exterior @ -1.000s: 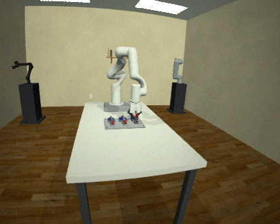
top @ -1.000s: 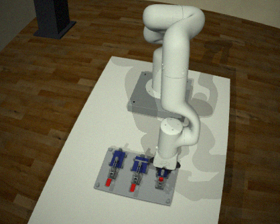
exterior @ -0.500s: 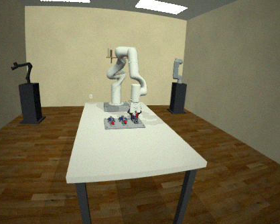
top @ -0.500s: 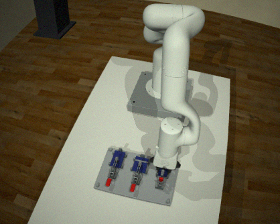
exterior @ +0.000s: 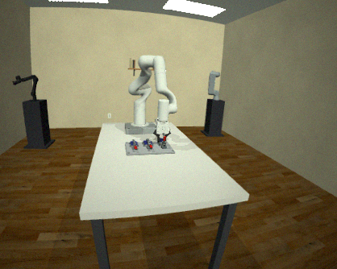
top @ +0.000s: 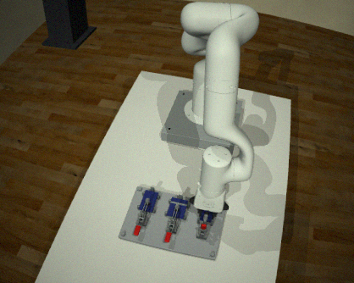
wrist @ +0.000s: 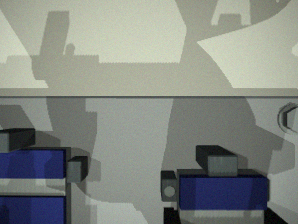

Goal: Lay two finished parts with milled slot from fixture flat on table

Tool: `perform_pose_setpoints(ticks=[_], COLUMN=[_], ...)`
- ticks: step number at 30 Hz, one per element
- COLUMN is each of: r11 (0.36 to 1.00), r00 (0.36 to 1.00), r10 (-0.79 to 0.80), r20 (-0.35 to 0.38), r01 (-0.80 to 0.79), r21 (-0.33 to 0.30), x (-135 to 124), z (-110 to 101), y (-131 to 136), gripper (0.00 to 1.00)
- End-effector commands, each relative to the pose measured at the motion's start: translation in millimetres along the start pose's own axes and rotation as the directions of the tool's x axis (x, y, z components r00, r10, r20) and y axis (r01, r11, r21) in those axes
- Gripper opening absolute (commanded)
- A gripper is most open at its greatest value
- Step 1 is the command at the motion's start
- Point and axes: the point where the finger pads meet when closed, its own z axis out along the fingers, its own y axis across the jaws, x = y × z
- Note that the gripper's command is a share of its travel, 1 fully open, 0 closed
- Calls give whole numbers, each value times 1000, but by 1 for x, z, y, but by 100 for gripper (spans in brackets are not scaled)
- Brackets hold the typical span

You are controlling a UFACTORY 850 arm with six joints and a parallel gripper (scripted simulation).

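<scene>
1. The white arm (top: 219, 80) reaches down from its grey base plate (top: 175, 123) to the right-hand station of the grey fixture (top: 130, 226) on the white tabletop (top: 116, 169).
2. The gripper (top: 206, 213) stands over that station; its fingers are closed partway on something there, seemingly the clamp's red-tipped handle (top: 203, 226), though the wrist hides the contact.
3. Two blue parts sit beside it: the left part (top: 149, 199) and the middle part (top: 178, 208), each with a red-handled clamp lying flat in front.
4. The wrist view shows blue blocks (wrist: 222, 192) on the fixture plate, close below.
5. Dark pedestals (exterior: 37, 122) with other arms stand well apart by the walls.
</scene>
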Motion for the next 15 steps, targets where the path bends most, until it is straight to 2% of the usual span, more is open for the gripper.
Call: perform_pose_setpoints(ticks=[1,15], r11=[1000,1000], r00=[1000,1000], r10=[0,0], r20=[2,2], r01=[0,0], r21=[-1,-1], x=[-1,-1], z=[-5,-17], y=[0,0], gripper=[0,0])
